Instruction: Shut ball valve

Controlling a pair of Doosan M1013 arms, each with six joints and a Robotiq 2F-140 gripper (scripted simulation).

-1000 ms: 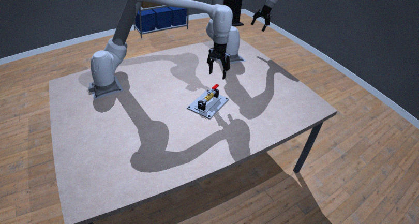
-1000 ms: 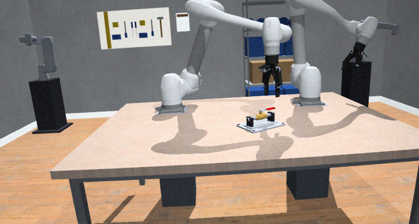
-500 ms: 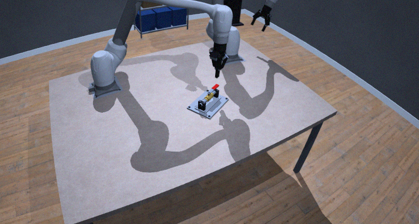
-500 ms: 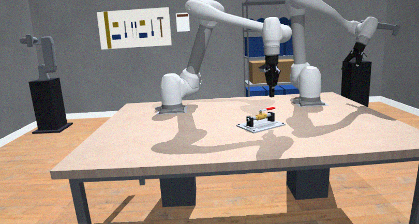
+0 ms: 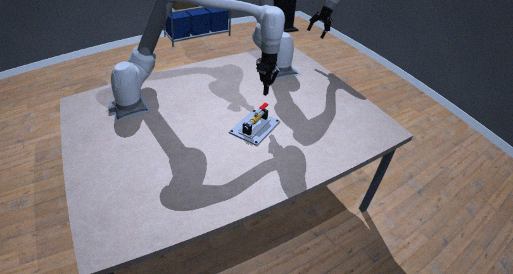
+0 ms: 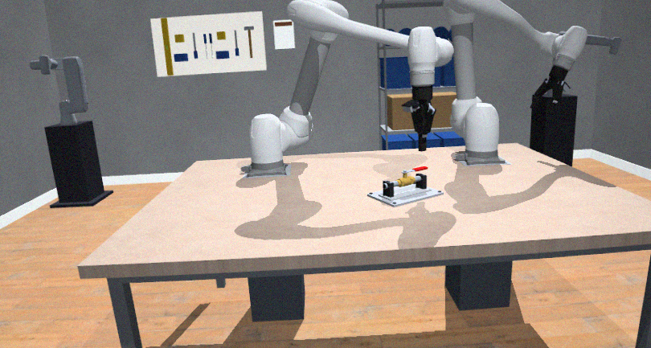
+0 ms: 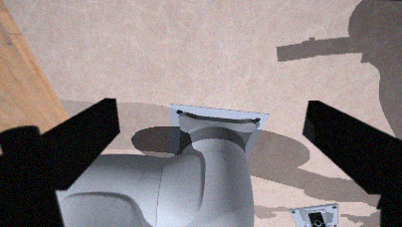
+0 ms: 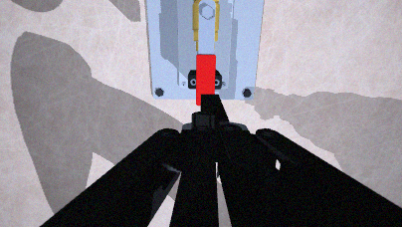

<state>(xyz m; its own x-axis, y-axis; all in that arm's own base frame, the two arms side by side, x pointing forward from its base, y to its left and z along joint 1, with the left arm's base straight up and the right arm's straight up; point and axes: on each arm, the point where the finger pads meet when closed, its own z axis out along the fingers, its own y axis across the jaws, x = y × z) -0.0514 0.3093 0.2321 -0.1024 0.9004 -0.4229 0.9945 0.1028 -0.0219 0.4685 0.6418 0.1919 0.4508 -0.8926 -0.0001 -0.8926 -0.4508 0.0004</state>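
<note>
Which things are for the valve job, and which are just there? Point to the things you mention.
For the job:
- ball valve (image 5: 256,119) (image 6: 407,181)
- red lever (image 5: 263,105) (image 6: 419,168) (image 8: 205,75)
- mounting plate (image 5: 273,123) (image 6: 378,195) (image 7: 298,215) (image 8: 154,60)
- right gripper (image 5: 265,93) (image 6: 422,148) (image 8: 211,98), shut on nothing

Just there:
- blue bins (image 5: 199,22) (image 6: 395,72)
- brown box (image 6: 419,112)
- tool board (image 6: 209,67)

The right arm (image 5: 152,28) (image 6: 312,72) rises from its base, bends at the elbow and reaches forward, its wrist turned down. Its hand (image 5: 265,91) (image 6: 422,146) (image 8: 211,102) points downward, raised, with the fingers fully together and nothing between them. The left arm (image 5: 285,51) (image 6: 464,63) (image 7: 224,169) bends high and extends well out to its side. Its hand (image 5: 316,31) (image 6: 543,103) (image 7: 211,115) hangs tilted, fingers spread wide and empty, well apart from the other.
</note>
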